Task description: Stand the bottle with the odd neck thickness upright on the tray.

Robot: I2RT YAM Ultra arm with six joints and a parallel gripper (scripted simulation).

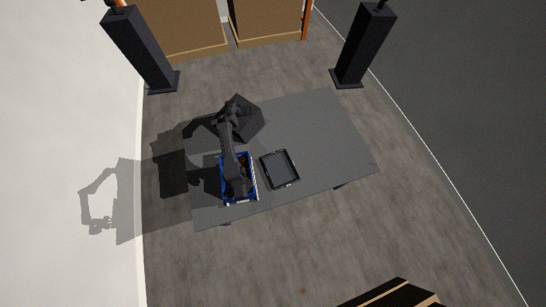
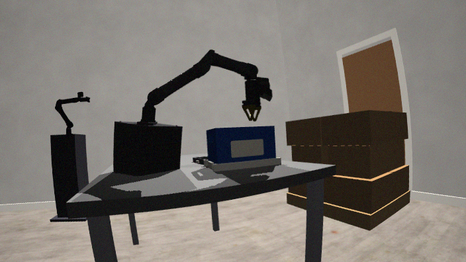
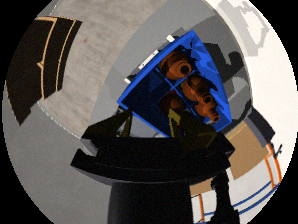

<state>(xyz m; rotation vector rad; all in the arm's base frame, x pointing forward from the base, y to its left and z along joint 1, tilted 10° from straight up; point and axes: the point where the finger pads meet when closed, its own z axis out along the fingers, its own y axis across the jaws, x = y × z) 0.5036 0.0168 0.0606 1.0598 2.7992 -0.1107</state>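
The blue crate stands on the table near its front left; it also shows in the side view [image 2: 241,143] and in the wrist view [image 3: 180,83]. Brown bottles [image 3: 193,86] stand inside its compartments; the arm hides most of them from above, and one shows at the crate's far end [image 1: 242,160]. I cannot tell their neck widths apart. The dark tray [image 1: 279,169] lies empty just right of the crate. My gripper [image 2: 251,115] hangs a little above the crate's rim, pointing down, open and empty.
The arm's black base box [image 2: 147,147] stands behind the crate. Stacked cardboard boxes [image 2: 347,165] stand off the table's far side. Two dark camera pillars [image 1: 139,46] [image 1: 362,43] stand on the floor beyond the table.
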